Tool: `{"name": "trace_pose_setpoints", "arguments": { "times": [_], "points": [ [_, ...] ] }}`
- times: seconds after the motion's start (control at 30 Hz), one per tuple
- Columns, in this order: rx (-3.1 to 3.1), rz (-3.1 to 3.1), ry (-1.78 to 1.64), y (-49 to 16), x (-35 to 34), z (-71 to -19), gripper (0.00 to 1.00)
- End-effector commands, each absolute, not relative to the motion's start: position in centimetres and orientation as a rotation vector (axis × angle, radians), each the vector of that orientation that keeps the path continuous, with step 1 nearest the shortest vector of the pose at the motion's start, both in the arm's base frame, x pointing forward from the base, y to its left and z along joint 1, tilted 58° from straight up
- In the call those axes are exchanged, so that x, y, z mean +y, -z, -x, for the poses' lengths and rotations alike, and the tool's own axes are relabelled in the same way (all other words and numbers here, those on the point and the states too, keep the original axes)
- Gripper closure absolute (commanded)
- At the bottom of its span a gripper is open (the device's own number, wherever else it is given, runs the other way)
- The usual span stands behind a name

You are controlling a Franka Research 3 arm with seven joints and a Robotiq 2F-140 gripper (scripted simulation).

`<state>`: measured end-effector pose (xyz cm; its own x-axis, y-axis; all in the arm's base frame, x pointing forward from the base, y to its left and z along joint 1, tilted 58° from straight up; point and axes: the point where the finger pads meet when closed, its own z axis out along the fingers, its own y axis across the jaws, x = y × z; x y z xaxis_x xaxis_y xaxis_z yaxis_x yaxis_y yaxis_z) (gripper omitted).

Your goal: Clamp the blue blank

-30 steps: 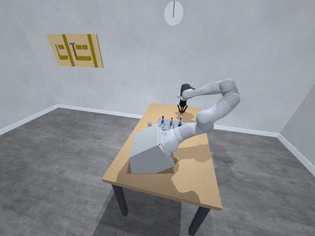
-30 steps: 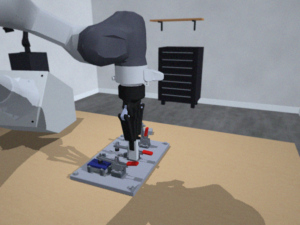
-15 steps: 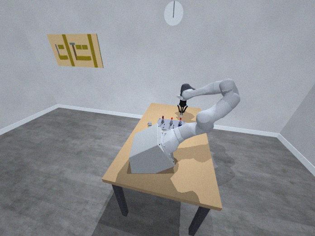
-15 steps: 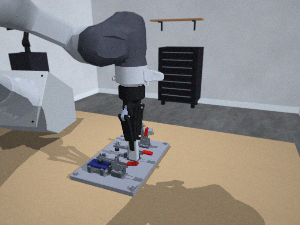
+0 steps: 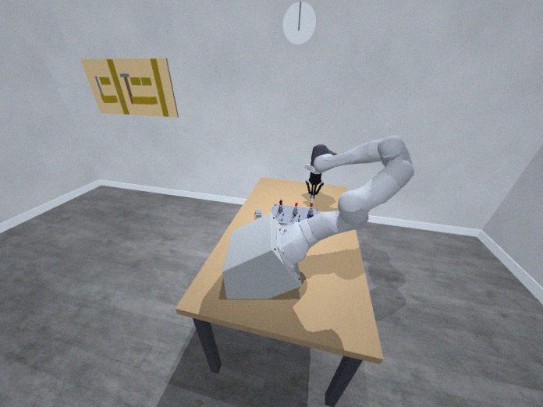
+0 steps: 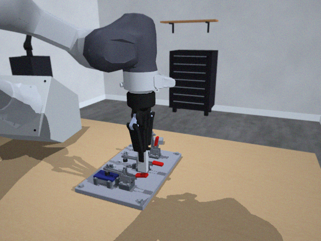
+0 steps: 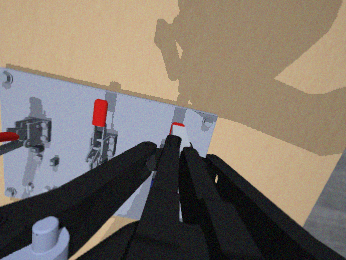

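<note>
The blue blank [image 6: 102, 175] lies in the nearest nest of the grey fixture plate [image 6: 152, 185] [image 5: 275, 210] [image 7: 135, 112]. A clamp bar reaches over the blank. This clamp's red handle [image 6: 142, 175] [image 7: 175, 123] lies low and points away from the blank. My gripper [image 6: 142, 170] [image 5: 312, 200] [image 7: 176, 136] is shut and empty, and points straight down. Its fingertips are right above that handle; I cannot tell if they touch. The grey finished part [image 5: 257, 214] [image 6: 161, 140] lies on the table beyond the plate's far end. Its slot is too small to make out.
The middle clamp's red handle [image 6: 157, 163] also lies low, and the far clamp's handle [image 6: 156, 141] stands up. Both of their nests are empty. The robot's large grey base [image 5: 258, 263] [image 6: 38, 108] stands on the table [image 5: 333, 306] [image 6: 233, 176] beside the plate.
</note>
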<state>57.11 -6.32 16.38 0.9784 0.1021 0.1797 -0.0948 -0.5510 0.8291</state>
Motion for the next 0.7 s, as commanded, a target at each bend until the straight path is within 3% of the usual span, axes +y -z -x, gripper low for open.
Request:
{"name": "trace_pose_setpoints", "arguments": {
  "times": [0.0,0.67],
  "points": [
    [0.009,-2.139,-0.256,-16.31,-6.42,-57.23,1.0],
    [0.009,-2.139,-0.256,-16.2,-6.59,-57.27,1.0]
  ]
}}
